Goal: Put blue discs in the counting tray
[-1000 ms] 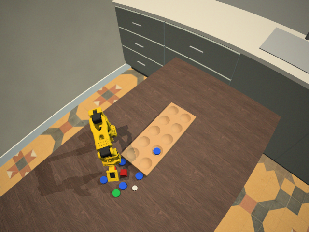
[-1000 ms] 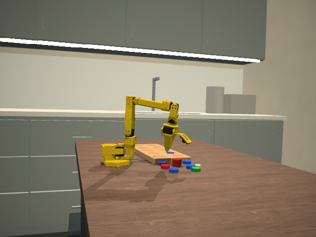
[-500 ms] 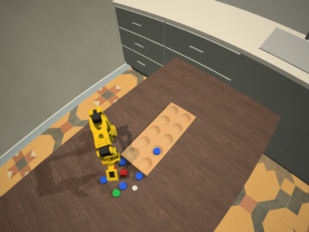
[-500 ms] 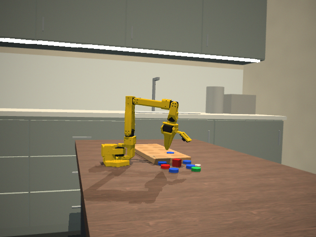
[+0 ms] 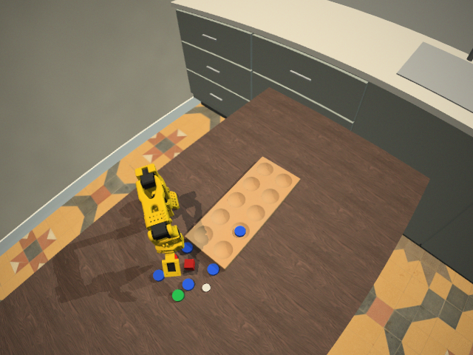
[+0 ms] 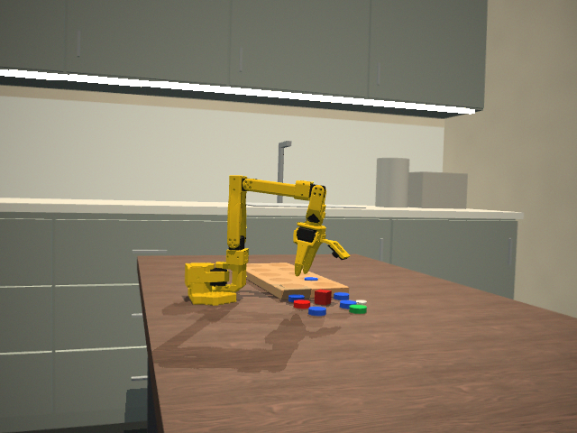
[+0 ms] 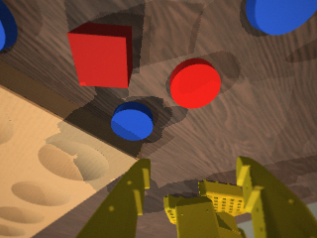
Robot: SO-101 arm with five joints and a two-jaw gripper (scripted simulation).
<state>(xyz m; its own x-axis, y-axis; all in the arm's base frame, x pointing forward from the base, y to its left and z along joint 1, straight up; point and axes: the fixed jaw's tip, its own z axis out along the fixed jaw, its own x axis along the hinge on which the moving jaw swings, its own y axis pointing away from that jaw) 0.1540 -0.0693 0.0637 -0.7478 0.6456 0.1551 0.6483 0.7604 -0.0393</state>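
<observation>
The wooden counting tray (image 5: 253, 197) (image 6: 279, 289) (image 7: 27, 144) lies on the table with one blue disc (image 5: 239, 231) (image 6: 310, 278) in a pocket near its near end. Its other pockets are empty. Several loose blue discs lie off that end: one (image 5: 187, 247) (image 6: 296, 297) (image 7: 132, 120) against the tray's corner, and others (image 5: 212, 268) (image 5: 188, 283) (image 5: 158, 275) around it. My gripper (image 6: 300, 271) (image 7: 192, 166) is open and empty. It hangs well above the table, over the blue disc at the corner and a red disc (image 6: 301, 303) (image 7: 195, 82).
A red cube (image 5: 189, 264) (image 6: 322, 297) (image 7: 101, 57) stands among the loose discs. A green disc (image 5: 177, 294) (image 6: 358, 308) and a small white disc (image 5: 206, 288) (image 6: 361, 301) lie farther out. The arm's base (image 6: 209, 284) stands beside the tray's near end.
</observation>
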